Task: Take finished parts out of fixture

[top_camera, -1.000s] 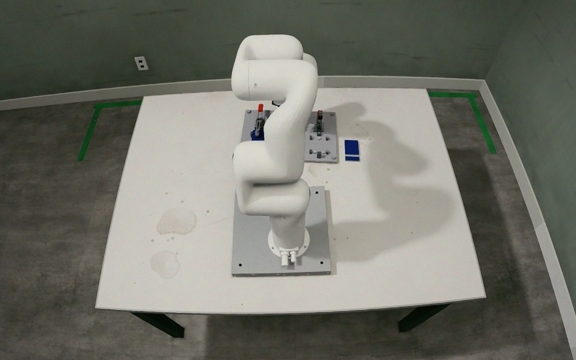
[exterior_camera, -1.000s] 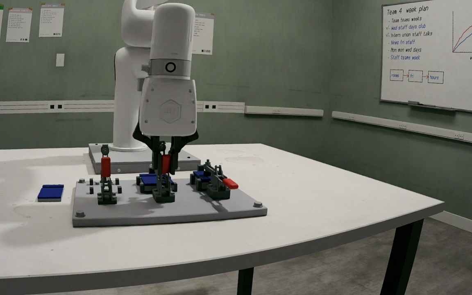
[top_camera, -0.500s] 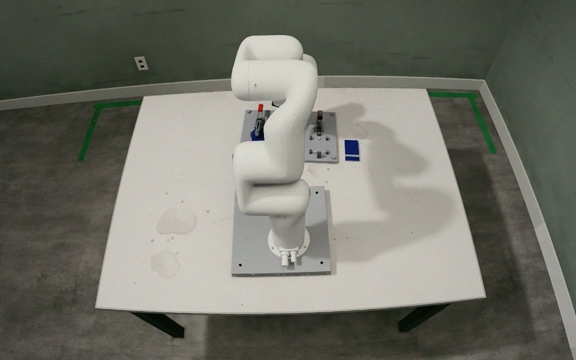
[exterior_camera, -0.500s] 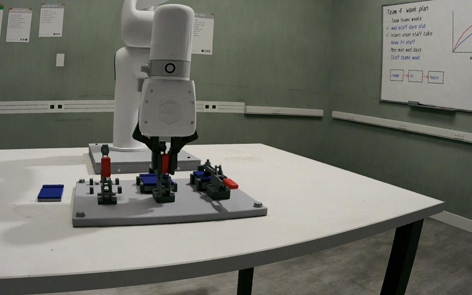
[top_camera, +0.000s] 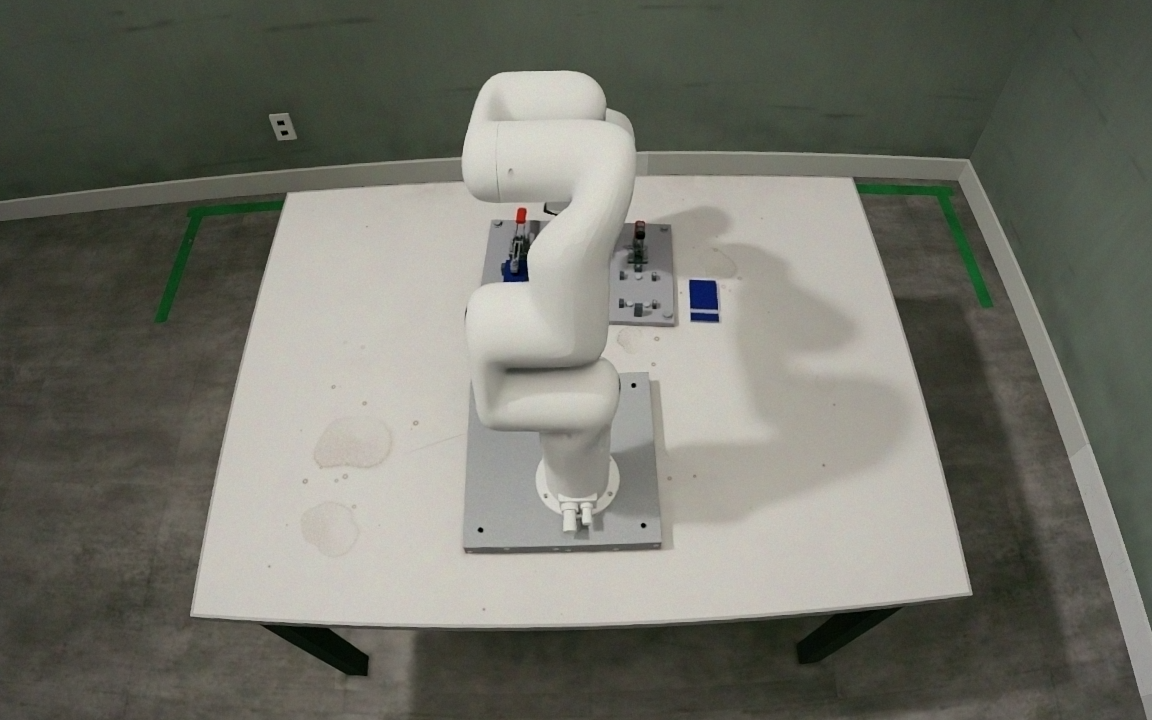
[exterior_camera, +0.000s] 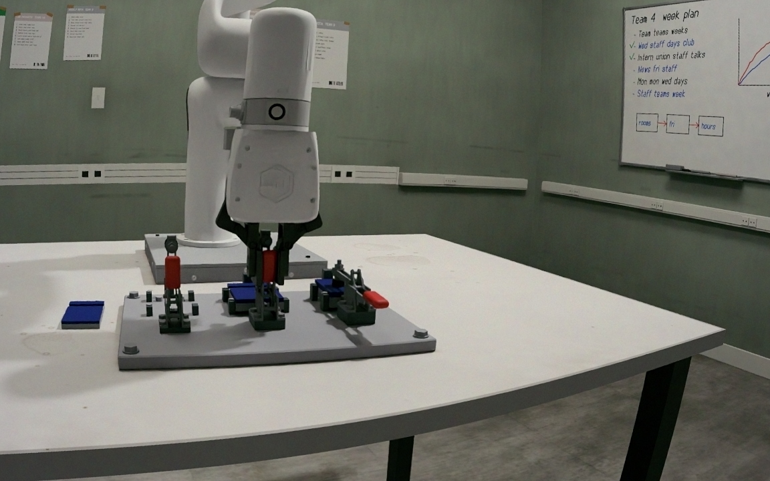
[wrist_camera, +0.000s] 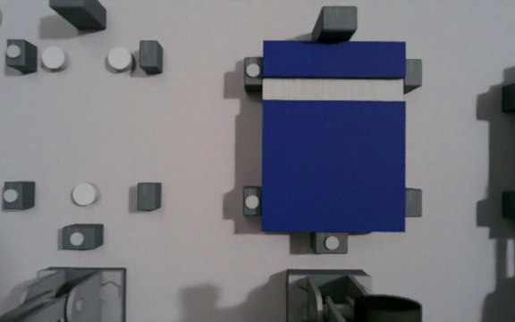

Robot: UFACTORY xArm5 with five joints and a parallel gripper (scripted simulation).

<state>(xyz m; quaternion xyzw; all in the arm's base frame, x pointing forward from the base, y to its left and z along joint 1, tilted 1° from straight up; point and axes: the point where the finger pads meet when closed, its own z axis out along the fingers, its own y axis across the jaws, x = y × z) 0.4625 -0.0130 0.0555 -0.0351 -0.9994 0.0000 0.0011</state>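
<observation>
On the fixture plate [exterior_camera: 316, 343], your claw [exterior_camera: 268, 263] grips the middle clamp's red handle [exterior_camera: 269, 267], upright, to free the slotted part [wrist_camera: 333, 156] sitting in its pegs. One slotted part [exterior_camera: 82, 313] lies flat on the surface [exterior_camera: 495, 335]; the right clamp [exterior_camera: 355, 296] stays down, likely holding the blank.

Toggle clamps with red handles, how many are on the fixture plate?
3. Left clamp, handle upright, beside an empty nest. Middle clamp, handle gripped by the end effector. Right clamp, handle lying down over its blue part. None seem hidden.
</observation>
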